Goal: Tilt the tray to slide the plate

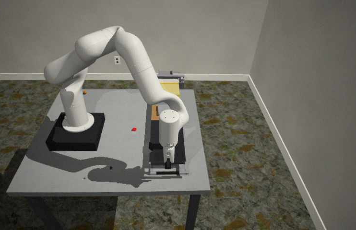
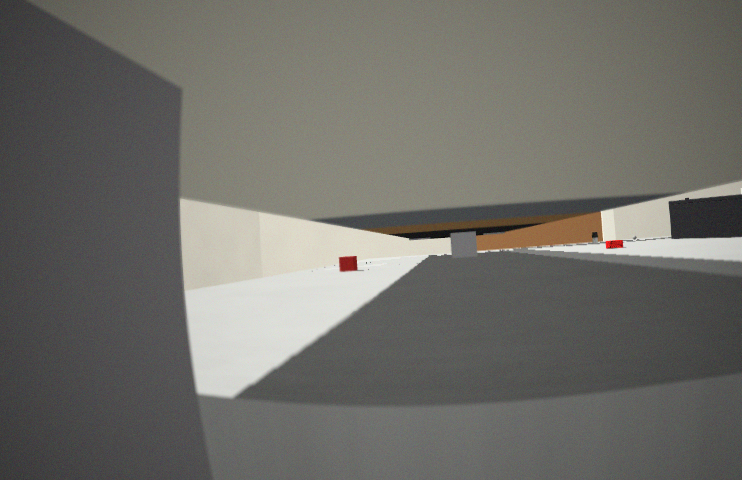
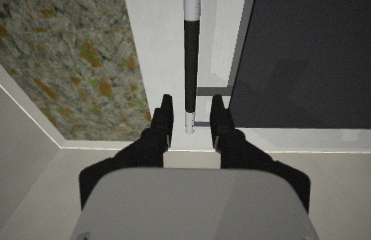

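Note:
The long tray lies on the right side of the table, with a dark bed, an orange stretch (image 1: 155, 112) and a yellow tinted band (image 1: 170, 89) toward its far end. Its thin black handle bar (image 1: 167, 172) crosses the near end and also shows in the wrist view (image 3: 191, 65). My gripper (image 1: 167, 163) points straight down at the handle. In the wrist view the fingers are half closed and straddle the bar's end, with a gap on each side. I cannot make out the steel plate for certain; the arm hides part of the bed.
A small red cube (image 1: 134, 129) lies mid-table left of the tray, also in the exterior view (image 2: 347, 263). An orange ball (image 1: 85, 92) sits at the far left. My black base (image 1: 75, 131) stands on the left. The table's front edge is just beyond the handle.

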You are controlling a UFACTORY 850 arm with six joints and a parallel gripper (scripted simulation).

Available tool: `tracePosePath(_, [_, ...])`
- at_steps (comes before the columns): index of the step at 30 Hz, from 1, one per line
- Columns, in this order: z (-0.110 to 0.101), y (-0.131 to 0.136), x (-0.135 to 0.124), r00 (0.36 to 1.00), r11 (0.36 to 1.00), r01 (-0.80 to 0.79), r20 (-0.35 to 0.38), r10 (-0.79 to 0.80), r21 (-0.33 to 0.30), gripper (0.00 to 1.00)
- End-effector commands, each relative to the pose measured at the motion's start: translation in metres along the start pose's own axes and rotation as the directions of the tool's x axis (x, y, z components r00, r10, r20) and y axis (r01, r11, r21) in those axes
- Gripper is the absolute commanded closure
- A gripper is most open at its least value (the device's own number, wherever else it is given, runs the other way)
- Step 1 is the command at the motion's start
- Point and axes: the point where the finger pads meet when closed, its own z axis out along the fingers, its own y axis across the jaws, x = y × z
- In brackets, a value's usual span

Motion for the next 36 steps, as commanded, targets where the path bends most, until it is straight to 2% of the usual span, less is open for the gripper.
tracePosePath(1, [-0.001, -0.001, -0.001, 1.000, 1.000, 0.000, 0.002, 0.000, 0.001, 0.60])
tracePosePath(20, [0.001, -0.001, -0.001, 1.000, 1.000, 0.000, 0.002, 0.000, 0.001, 0.60])
tracePosePath(36, [0.015, -0.001, -0.001, 1.000, 1.000, 0.000, 0.002, 0.000, 0.001, 0.60])
